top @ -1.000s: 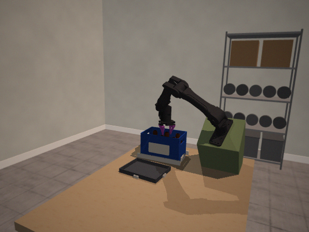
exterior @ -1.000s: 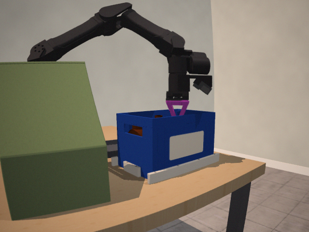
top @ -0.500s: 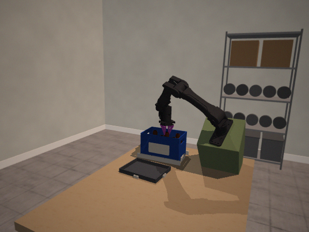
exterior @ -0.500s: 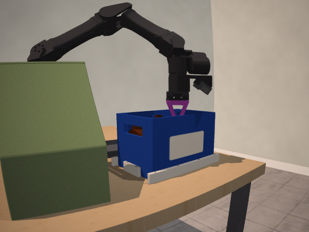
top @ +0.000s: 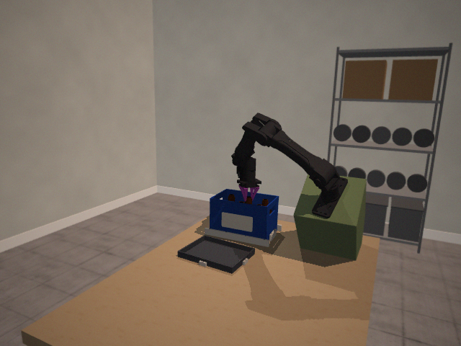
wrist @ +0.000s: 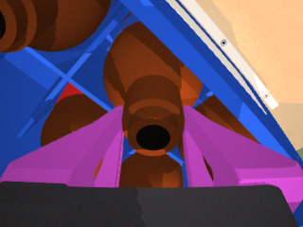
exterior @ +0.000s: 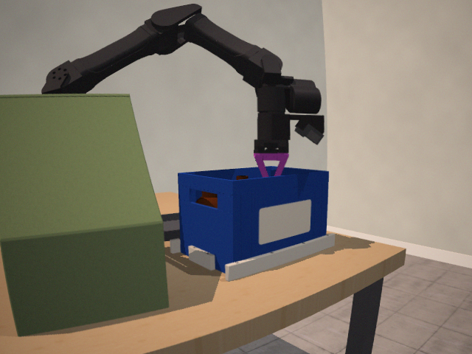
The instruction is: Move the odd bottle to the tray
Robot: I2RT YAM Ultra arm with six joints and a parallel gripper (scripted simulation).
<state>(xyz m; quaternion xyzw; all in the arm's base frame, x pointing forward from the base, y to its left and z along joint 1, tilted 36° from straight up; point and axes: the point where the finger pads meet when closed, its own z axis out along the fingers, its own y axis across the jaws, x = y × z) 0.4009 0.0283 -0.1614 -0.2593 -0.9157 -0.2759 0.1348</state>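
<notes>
Top view: the blue crate (top: 260,223) (exterior: 206,228) (wrist: 204,71) stands upright on the surface (top: 186,298) (exterior: 259,285) (wrist: 270,28), with pale strips around its foot. The dark tray (top: 215,253) lies flat near the crate's labelled side, and no bottle stands on it. Small pale blocks sit against the tray's edge. The black arm (top: 297,152) (exterior: 122,49) extends from a green block (top: 327,238) (exterior: 83,164), its claw (top: 248,200) (exterior: 271,176) (wrist: 152,114) pointing down into the crate. Brown bottle tops show inside, one at the claw, one to either side. A shelf rack (top: 434,148) stands behind. Exterior view: the crate is level, its label facing outward; brown glass shows through the handle opening. The magenta fingers reach below the crate's rim, where their tips are hidden. The tray's state cannot be assessed from this side. Wrist view: the claw is closed on the neck of one brown bottle (wrist: 152,99), a finger against each side just by the open mouth. This bottle is within the crate, beside the wall; its base cannot be seen. Four further brown bottles are partly visible around it, also inside the crate. Which neck differs in thickness cannot be determined.
</notes>
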